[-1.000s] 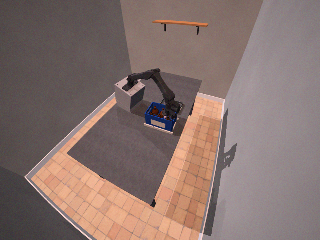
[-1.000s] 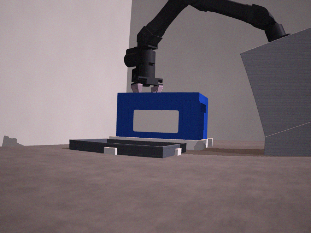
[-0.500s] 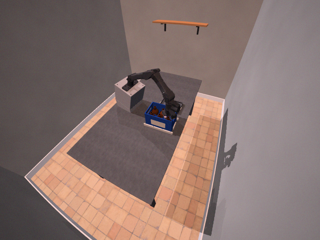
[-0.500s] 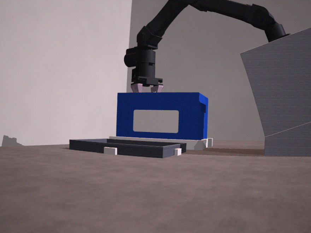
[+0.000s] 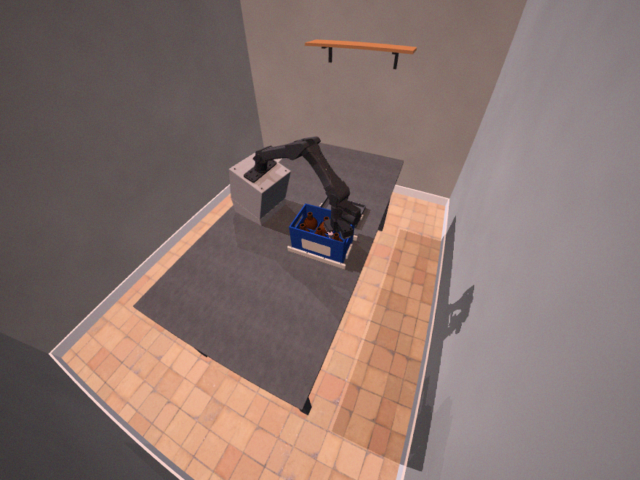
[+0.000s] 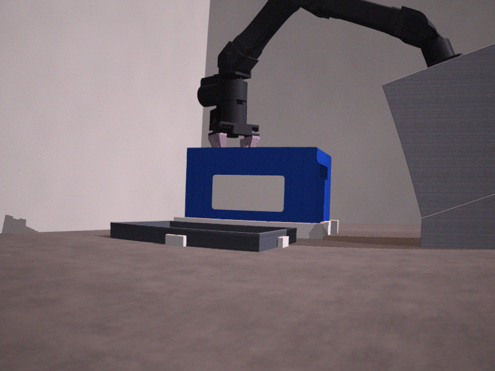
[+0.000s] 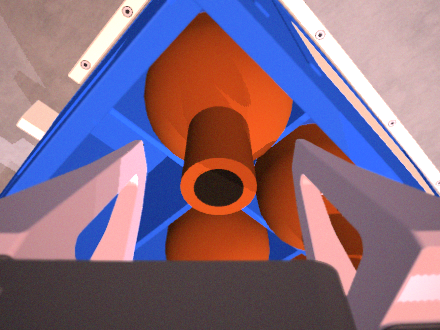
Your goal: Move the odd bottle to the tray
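My gripper (image 5: 340,233) (image 6: 233,141) (image 7: 219,153) is open, pointing down into the blue crate (image 5: 296,238) (image 6: 247,161) (image 7: 301,84). Its fingers stand either side of an orange-brown bottle's neck (image 7: 218,130), apart from it. That bottle is upright in a corner compartment. Another bottle (image 7: 217,235) and a third bottle (image 7: 280,203) stand close by, partly hidden by the gripper. In the top view, a bottle (image 5: 310,221) stands at the crate's far end. I cannot tell which neck differs. The low black tray (image 6: 223,238) lies beside the crate, with no bottle showing above its walls.
White strips (image 5: 315,257) (image 7: 112,35) run along the crate's foot. A small white block (image 6: 175,240) touches the tray's side. The arm's box-shaped base (image 5: 246,194) (image 6: 450,140) stands on the table (image 5: 240,299) near the crate. An orange shelf (image 5: 360,46) hangs on the back wall.
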`<state>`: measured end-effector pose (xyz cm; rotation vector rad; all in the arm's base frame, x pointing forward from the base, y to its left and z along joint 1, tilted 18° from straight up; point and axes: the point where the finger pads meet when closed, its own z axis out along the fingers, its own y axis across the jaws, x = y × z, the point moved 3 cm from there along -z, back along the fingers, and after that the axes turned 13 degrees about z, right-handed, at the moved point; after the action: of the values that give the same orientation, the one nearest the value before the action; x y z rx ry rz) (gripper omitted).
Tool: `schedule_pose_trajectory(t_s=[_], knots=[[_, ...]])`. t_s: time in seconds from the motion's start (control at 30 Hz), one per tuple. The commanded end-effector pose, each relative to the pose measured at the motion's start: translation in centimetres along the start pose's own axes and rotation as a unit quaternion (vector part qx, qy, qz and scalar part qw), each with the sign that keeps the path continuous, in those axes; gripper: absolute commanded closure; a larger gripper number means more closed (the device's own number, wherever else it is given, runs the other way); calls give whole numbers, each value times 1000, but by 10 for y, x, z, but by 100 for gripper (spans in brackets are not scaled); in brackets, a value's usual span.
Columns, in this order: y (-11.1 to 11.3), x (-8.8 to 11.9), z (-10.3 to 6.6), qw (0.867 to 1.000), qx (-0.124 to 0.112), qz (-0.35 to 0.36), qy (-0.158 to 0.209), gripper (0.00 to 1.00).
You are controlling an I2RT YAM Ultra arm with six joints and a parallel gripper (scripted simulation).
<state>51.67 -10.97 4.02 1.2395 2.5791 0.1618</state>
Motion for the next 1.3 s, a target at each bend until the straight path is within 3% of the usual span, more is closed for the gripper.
schedule_pose_trajectory(t_s=[0.0, 1.03, 1.07, 1.27], knots=[[14, -10, -12, 1000, -16, -4, -25, 39], [14, -10, -12, 1000, -16, -4, -25, 39], [14, -10, -12, 1000, -16, -4, -25, 100], [14, -9, -12, 1000, -17, -5, -24, 100]])
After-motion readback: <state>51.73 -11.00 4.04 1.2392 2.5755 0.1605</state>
